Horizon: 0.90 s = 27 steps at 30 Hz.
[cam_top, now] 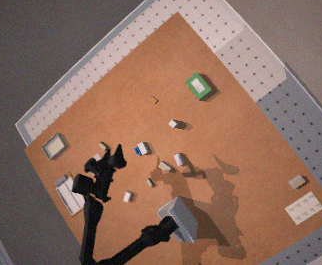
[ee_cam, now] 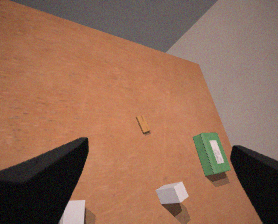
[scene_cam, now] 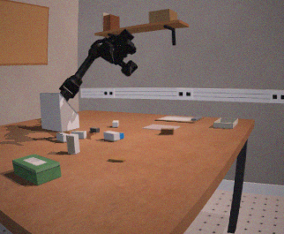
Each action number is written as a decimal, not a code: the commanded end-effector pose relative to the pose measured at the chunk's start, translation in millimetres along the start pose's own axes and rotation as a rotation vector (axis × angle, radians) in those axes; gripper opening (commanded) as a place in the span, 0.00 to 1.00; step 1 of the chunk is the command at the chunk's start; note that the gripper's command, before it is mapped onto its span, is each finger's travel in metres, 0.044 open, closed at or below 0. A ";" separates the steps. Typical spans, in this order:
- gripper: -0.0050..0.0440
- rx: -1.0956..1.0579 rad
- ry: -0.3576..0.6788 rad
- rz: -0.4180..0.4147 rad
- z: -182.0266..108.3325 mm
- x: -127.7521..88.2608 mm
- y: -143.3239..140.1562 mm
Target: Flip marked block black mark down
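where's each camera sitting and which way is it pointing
Top: overhead, looking straight down on the table; shows the whole arm.
Exterior: beside the table near its surface, facing the grey wall; shows the raised arm and open gripper.
Wrist: on the gripper, angled down across the tabletop; only the two dark fingers show.
All three share the green box.

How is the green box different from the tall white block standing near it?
The green box lies flat and low; the tall white block stands upright on its end. The green box is green with a pale label on top; the tall white block is plain white. The green box looks wider and bigger than the block. Both rest on the wooden table, untouched by the arm.
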State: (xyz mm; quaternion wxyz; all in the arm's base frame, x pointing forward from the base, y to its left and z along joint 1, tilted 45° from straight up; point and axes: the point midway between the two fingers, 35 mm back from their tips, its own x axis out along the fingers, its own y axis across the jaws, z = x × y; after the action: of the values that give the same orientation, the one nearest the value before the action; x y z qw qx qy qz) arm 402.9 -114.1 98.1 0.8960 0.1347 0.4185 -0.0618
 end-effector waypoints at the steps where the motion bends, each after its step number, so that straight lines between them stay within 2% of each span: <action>1: 1.00 -0.094 -0.176 -0.007 21.7 -38.8 29.9; 4: 1.00 -0.154 -0.315 0.007 34.9 -71.4 54.5; 5: 1.00 -0.154 -0.315 0.007 34.9 -71.4 54.5; 9: 1.00 -0.218 -0.508 0.036 45.5 -119.6 85.3; 10: 1.00 -0.218 -0.508 0.036 45.5 -119.6 85.3; 13: 1.00 -0.252 -0.655 0.065 47.9 -158.1 105.4; 15: 1.00 -0.252 -0.655 0.065 47.9 -158.1 105.4; 20: 1.00 -0.279 -0.902 0.127 41.6 -224.2 130.7; 22: 1.00 -0.257 -0.896 0.151 40.7 -224.2 133.5; 27: 1.00 -0.085 -0.603 0.260 42.4 -160.6 141.0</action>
State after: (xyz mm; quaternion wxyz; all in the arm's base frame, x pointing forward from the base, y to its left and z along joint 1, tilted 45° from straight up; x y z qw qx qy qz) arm 341.2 1.0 300.2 0.9969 0.0614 0.0472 0.0170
